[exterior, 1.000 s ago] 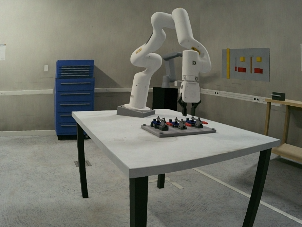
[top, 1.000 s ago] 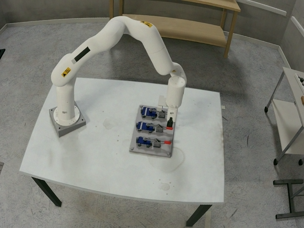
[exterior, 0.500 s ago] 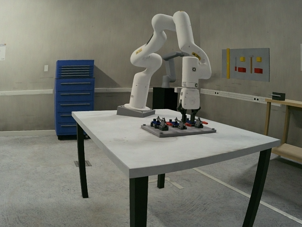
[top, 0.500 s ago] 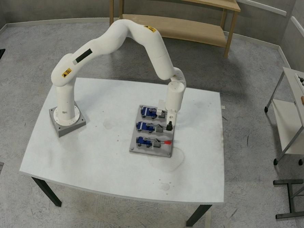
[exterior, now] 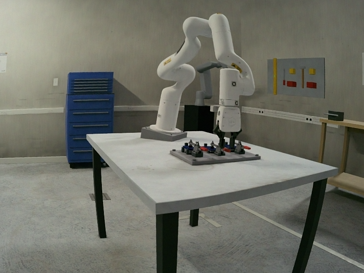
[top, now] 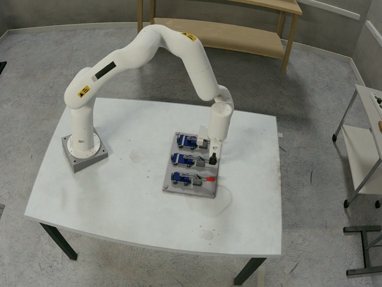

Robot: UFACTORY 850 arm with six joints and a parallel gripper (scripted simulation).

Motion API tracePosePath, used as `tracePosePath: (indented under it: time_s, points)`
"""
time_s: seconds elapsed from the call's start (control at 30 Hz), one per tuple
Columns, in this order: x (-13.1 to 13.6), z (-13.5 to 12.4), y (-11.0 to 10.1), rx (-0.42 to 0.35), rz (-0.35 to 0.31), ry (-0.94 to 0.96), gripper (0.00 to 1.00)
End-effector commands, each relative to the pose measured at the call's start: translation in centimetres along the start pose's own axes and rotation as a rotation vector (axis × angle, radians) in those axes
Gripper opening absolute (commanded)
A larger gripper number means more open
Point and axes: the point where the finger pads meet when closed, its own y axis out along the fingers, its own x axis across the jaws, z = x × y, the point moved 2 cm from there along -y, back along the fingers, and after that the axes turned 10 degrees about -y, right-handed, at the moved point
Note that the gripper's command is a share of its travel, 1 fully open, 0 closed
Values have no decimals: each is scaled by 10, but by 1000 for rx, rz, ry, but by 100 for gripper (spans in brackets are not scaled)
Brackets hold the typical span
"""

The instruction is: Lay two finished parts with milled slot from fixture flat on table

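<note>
fixture plate [top: 168, 185] on bench [top: 123, 197], three blue parts [top: 180, 159] clamped in a row, all left of jaws. toggle clamp levers run left-right, red handle [top: 210, 178] tips at right end. gripper [top: 212, 160] low over middle lever's handle, jaws half apart, nothing in them. guessing handle flip next. slots too small to tell.
</note>
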Motion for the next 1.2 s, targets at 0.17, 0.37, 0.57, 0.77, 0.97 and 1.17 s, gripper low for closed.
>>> tracePosePath:
  time_s: [0.17, 0.37, 0.57, 0.77, 0.97, 1.17]
  points:
    - [0, -1, 3, -2, 0, 0, 48]
    - [0, -1, 15, -2, 0, 0, 48]
    - [0, -2, 25, -2, 0, 0, 48]
    - [0, -2, 27, -2, 0, 0, 48]
    - [0, -2, 27, -2, 0, 0, 48]
    - [0, -2, 27, -2, 0, 0, 0]
